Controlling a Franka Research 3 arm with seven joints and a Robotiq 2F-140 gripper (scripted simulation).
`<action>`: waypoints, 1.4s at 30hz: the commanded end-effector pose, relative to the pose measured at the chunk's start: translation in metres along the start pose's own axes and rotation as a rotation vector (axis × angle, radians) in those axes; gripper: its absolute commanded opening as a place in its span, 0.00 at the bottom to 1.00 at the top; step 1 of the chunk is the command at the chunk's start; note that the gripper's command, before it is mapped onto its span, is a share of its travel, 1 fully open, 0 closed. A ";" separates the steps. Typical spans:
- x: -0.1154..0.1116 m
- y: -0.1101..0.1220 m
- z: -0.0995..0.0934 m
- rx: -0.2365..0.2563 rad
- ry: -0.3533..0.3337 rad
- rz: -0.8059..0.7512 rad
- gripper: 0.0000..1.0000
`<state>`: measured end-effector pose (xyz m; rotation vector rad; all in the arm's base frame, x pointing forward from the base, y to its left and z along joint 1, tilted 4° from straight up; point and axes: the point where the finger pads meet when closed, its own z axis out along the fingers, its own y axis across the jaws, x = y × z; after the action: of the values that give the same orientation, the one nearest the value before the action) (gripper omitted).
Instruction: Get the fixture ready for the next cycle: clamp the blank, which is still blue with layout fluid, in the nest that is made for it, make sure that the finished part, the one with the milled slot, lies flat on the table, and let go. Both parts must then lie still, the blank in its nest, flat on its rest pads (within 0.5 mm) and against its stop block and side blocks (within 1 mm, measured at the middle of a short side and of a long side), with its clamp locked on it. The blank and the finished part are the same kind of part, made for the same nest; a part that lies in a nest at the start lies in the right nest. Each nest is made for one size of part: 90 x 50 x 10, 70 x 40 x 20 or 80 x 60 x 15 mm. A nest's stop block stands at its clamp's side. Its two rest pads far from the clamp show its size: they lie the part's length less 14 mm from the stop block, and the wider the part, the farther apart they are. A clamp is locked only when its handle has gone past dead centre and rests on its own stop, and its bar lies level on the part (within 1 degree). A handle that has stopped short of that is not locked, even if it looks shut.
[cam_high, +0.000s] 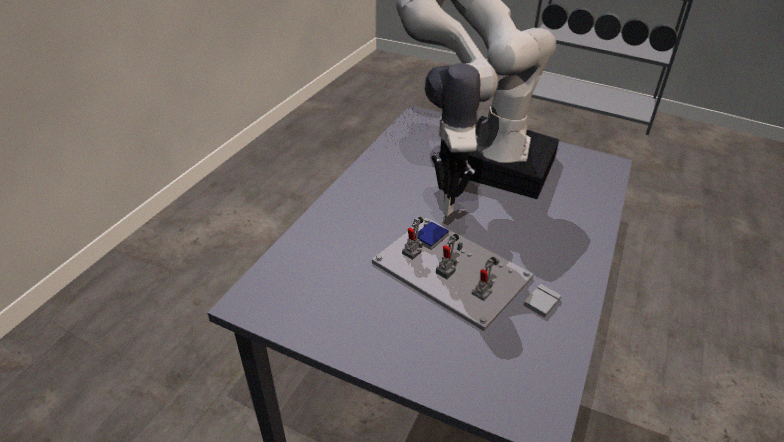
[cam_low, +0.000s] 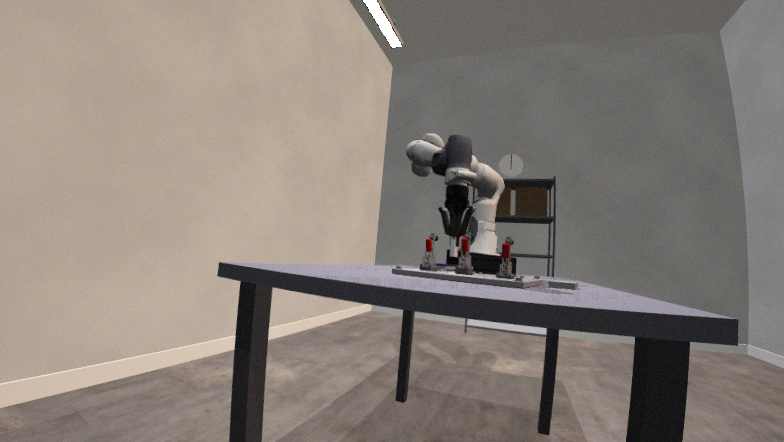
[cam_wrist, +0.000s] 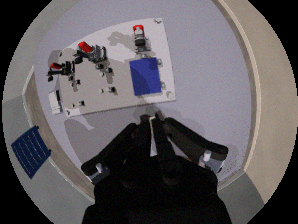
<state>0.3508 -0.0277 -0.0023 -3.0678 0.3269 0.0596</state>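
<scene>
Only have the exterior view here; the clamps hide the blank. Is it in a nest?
Observer: Yes. The top view shows the blue blank in the end nest of the fixture plate, the nest farthest from the finished part.
Operator: Clamp bar down on it?
Observer: It doesn't look so. That clamp has its red handle upright, and the bar looks raised off the blank.
Operator: Gripper carrying anything?
Observer: No. The wrist view shows the gripper shut on nothing, with its tips at the plate's edge beside the blank.
</scene>
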 end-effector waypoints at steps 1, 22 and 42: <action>0.000 -0.001 0.005 0.001 0.004 0.009 0.00; 0.000 -0.001 0.033 0.001 0.004 0.009 0.00; 0.000 -0.001 0.034 0.001 0.004 0.008 0.00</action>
<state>0.3484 -0.0252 -0.0355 -3.0692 0.3305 0.0595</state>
